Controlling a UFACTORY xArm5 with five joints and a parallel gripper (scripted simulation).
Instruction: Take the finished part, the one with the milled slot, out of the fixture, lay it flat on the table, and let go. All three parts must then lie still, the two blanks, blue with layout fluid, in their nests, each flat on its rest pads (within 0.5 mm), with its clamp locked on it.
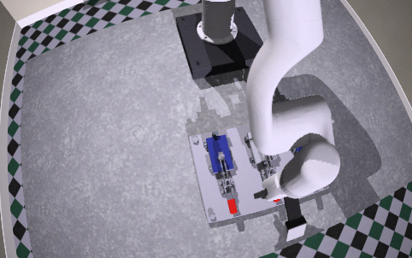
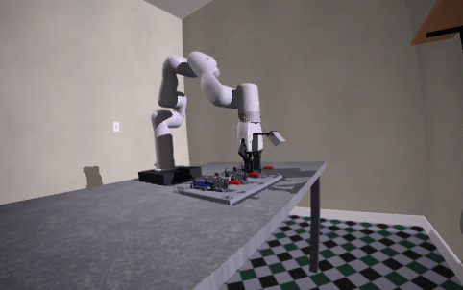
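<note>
The grey fixture plate [image 1: 239,179] lies on the table near its right edge and shows low in the side view [image 2: 231,188]. In its left nest lies a blue blank [image 1: 216,154] under a clamp with a red handle [image 1: 232,206]. My arm covers most of the middle nest [image 1: 267,164] and the right nest; only a sliver of blue [image 1: 298,149] and a bit of red handle [image 1: 277,200] show there. The slotted part is hidden. My gripper [image 2: 253,165] hangs straight down, its fingers partly open and empty, low over the plate among the red clamp handles.
The black robot base [image 1: 218,43] stands behind the plate. A small white box [image 1: 296,231] sticks out from my wrist over the table's edge. The table edge [image 2: 317,173] runs close to the right of the fixture.
</note>
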